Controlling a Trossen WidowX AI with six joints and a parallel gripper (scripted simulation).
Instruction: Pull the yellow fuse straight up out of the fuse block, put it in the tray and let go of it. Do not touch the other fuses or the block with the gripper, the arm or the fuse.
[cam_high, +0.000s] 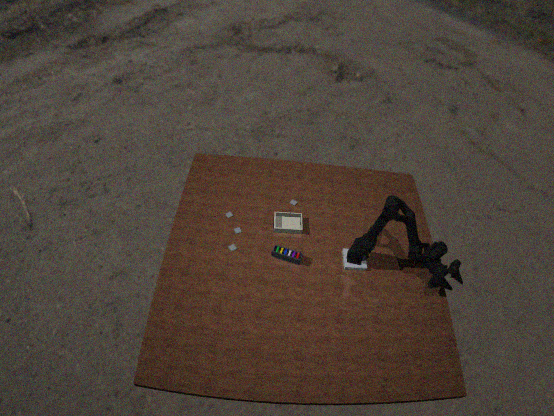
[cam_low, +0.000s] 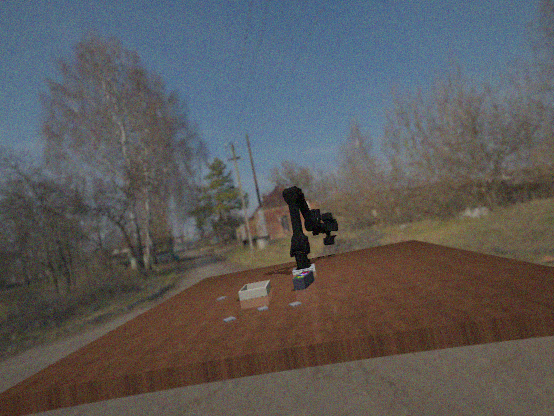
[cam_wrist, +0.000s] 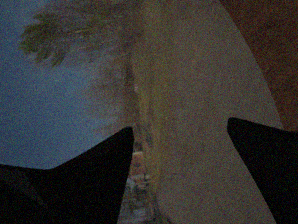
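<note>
Currently the gripper (cam_high: 446, 278) stands spread with nothing between its fingers, hanging off the 3 o'clock side of the arm's base (cam_high: 354, 262) and facing away from the work (top view). The yellow fuse (cam_high: 281, 250) is seated in the fuse block (cam_high: 287, 254), second from its 9 o'clock end, well apart from the gripper at roughly 9 o'clock. Block's long axis runs about 10-to-4. The tray (cam_high: 288, 222) sits just beside the block at 12 o'clock. Judgement: the arm must swing right round first.

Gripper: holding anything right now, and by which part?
Nothing held. The gripper is open with only ground between its fingers; the yellow fuse sits in the fuse block.
</note>
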